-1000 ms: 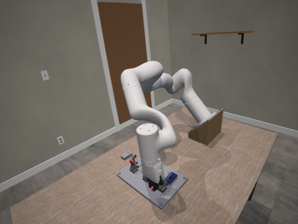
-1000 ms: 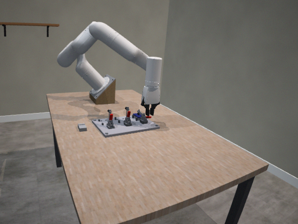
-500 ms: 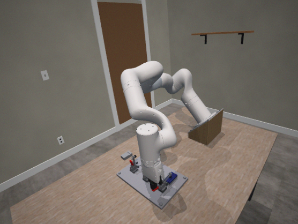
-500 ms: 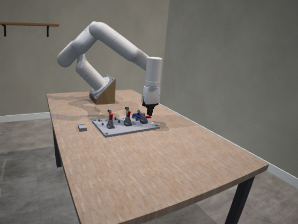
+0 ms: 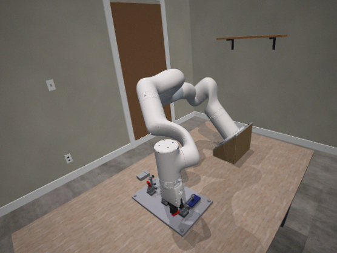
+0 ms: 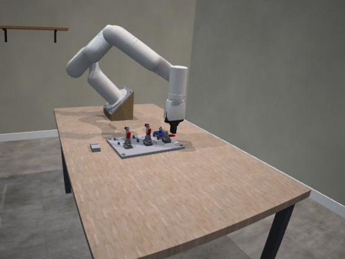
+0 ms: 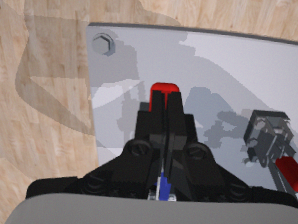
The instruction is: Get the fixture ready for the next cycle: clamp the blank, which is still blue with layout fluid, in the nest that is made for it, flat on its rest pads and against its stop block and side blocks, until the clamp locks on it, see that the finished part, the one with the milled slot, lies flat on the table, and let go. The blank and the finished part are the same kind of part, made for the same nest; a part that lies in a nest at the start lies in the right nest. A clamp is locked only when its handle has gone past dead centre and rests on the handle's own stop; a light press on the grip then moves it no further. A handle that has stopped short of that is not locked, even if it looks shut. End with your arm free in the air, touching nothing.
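The grey fixture plate [image 5: 151, 203] [image 6: 146, 150] [image 7: 220, 72] carries three toggle clamps. The blue blank [image 5: 194, 200] [image 6: 158, 133] lies in the nest at the plate's end nearest my arm's wrist, under that clamp's bar. That clamp's red handle grip [image 5: 175, 213] [image 6: 172, 135] [image 7: 164, 88] lies low, near level. My gripper [image 5: 174, 209] [image 6: 173, 127] [image 7: 163, 111] is shut, with its fingertips right above the red grip; I cannot tell whether they touch it. The grey finished part [image 5: 143, 175] [image 6: 95, 147] lies flat on the table beside the plate.
The other two clamps [image 5: 150, 185] [image 6: 128, 137] [image 6: 147, 136] stand with red handles upright over empty nests; one shows in the wrist view [image 7: 269, 139]. The arm's wedge base [image 5: 234, 146] [image 6: 121, 108] is at the table's back. The table edge runs close past the plate.
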